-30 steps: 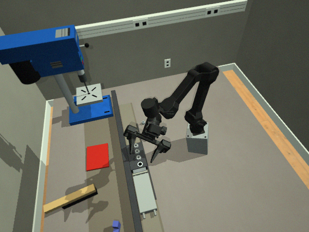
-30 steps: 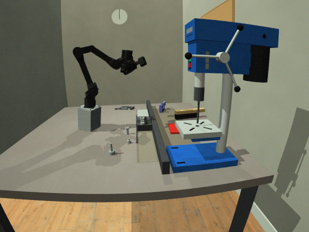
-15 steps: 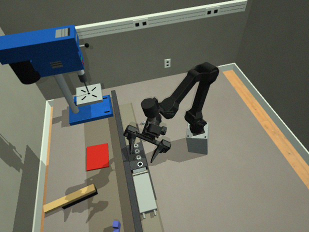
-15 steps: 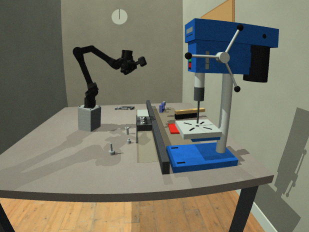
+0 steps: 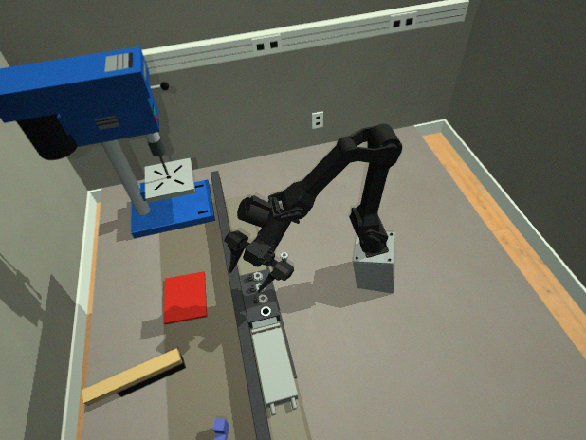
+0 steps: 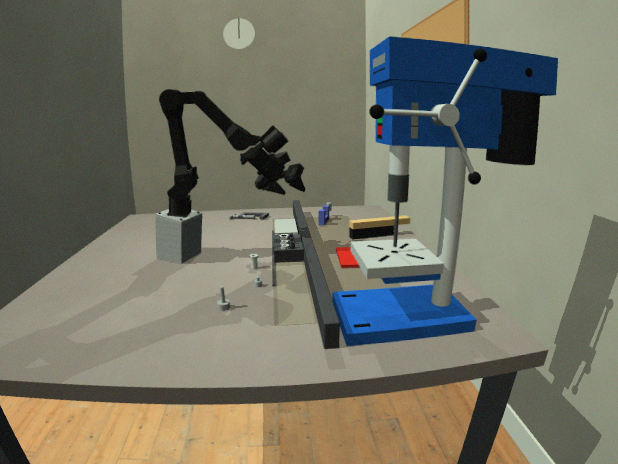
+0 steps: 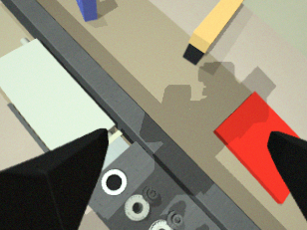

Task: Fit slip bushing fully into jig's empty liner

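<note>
The dark jig block (image 5: 258, 294) lies against a long grey fence rail (image 5: 242, 303). Its empty liner (image 5: 265, 311) is a white ring at the near end of the row; it also shows in the wrist view (image 7: 114, 182). The other liners (image 7: 136, 208) hold bushings. The pale sliding plate (image 5: 274, 365) adjoins the block. A small flanged bushing (image 5: 283, 256) stands on the table beside the jig's far end, also seen in the exterior view (image 6: 254, 260). My gripper (image 5: 247, 277) hovers above the jig, wide open and empty, also in the wrist view (image 7: 186, 138).
Two more small grey parts (image 6: 258, 281) (image 6: 222, 301) stand on the table. A red block (image 5: 185, 296), a wooden bar (image 5: 133, 376) and a small blue piece (image 5: 220, 427) lie beyond the rail. The blue drill press (image 5: 95, 119) stands at the rail's far end.
</note>
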